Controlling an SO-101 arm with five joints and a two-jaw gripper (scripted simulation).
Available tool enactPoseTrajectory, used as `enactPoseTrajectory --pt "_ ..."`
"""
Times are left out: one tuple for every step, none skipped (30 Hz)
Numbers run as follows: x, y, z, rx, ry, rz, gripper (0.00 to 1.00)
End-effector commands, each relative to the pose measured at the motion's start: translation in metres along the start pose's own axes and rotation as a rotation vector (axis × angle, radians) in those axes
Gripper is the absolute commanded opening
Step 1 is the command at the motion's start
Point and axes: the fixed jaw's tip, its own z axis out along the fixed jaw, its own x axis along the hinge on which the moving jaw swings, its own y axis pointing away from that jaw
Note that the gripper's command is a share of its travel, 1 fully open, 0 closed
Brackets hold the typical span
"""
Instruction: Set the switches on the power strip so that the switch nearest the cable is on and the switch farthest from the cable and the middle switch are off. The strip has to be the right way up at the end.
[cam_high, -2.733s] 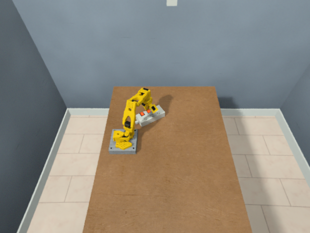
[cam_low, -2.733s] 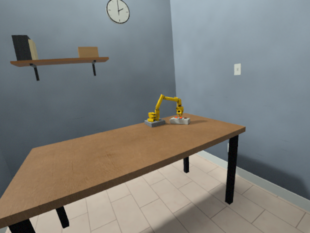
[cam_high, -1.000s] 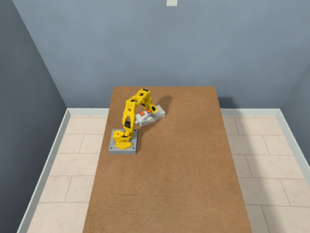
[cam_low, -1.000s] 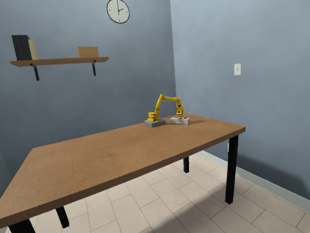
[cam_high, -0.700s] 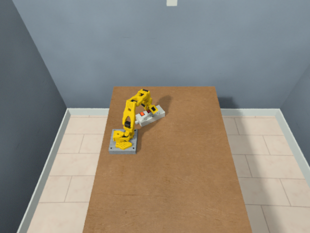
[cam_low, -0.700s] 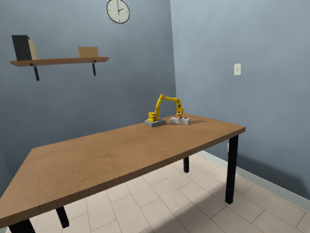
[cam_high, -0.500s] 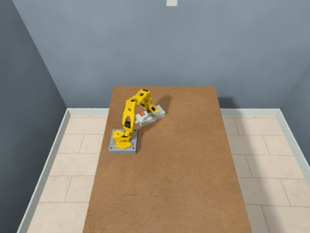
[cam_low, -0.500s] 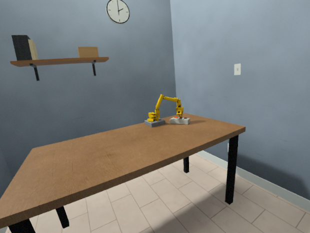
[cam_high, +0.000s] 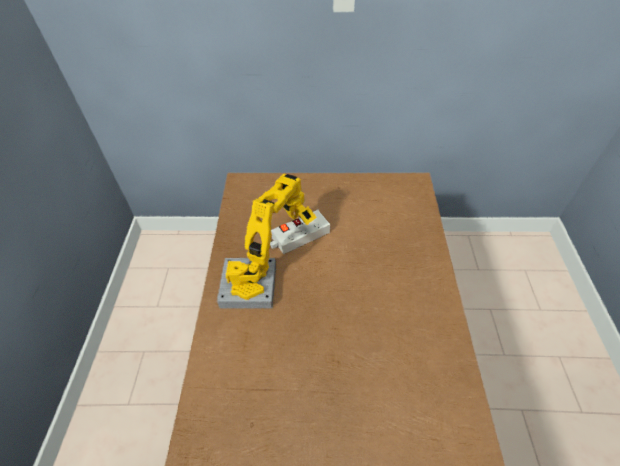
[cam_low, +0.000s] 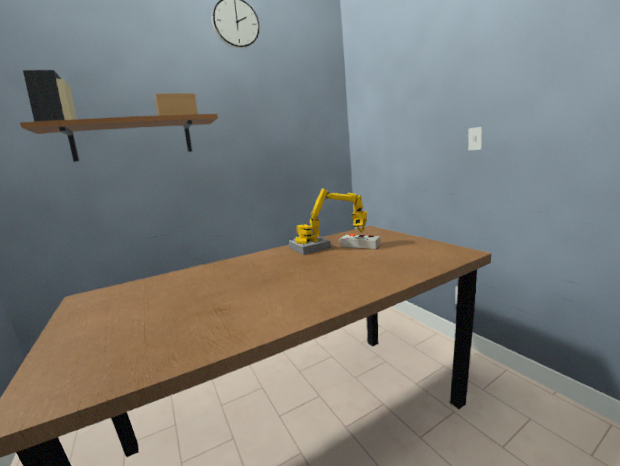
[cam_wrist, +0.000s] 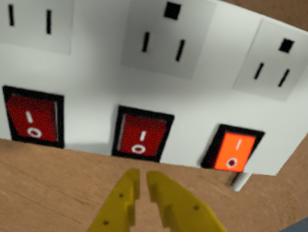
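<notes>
A white power strip (cam_high: 302, 230) lies face up on the table beside the arm's base; it also shows in the exterior view (cam_low: 359, 241) and fills the wrist view (cam_wrist: 150, 75). Its cable stub (cam_wrist: 241, 180) leaves the right end in the wrist view. The switch nearest the cable (cam_wrist: 233, 149) glows bright orange. The middle switch (cam_wrist: 142, 135) and the farthest switch (cam_wrist: 33, 116) are dark red and unlit. My gripper (cam_wrist: 141, 181) is shut and empty, with its yellow tips just below the middle switch, above the strip (cam_high: 302, 223).
The arm's grey base plate (cam_high: 246, 289) stands close to the strip's cable end, near the table's left edge. The far table edge runs just behind the strip.
</notes>
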Motion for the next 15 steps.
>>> enactPoseTrajectory --pt "0.0014 0.0000 -0.0022 0.007 -0.002 -0.012 0.00" --pt "0.0014 0.0001 -0.0027 0.007 -0.002 -0.012 0.00" --pt "0.0014 0.0001 -0.0029 0.007 -0.002 -0.012 0.00" --pt "0.0014 0.0001 -0.0031 0.007 -0.002 -0.012 0.00" --pt "0.0014 0.0002 -0.0032 0.007 -0.002 -0.012 0.00" --pt "0.0014 0.0002 -0.0032 0.007 -0.002 -0.012 0.00" --pt "0.0014 0.0002 -0.0032 0.007 -0.002 -0.012 0.00" --pt "0.0014 0.0002 -0.0032 0.007 -0.002 -0.012 0.00" --pt "0.0014 0.0002 -0.0032 0.007 -0.002 -0.012 0.00" --pt "0.0013 0.0002 -0.0032 0.007 -0.002 -0.012 0.00" --pt "0.0011 0.0002 -0.0032 0.007 -0.002 -0.011 0.00" --pt "0.0008 0.0003 -0.0032 0.007 -0.002 -0.010 0.00" --pt "0.0002 0.0005 -0.0033 0.007 -0.002 -0.007 0.00" --pt "-0.0006 0.0007 -0.0034 0.007 -0.002 -0.004 0.00" --pt "-0.0017 0.0009 -0.0035 0.007 -0.002 0.000 0.00"
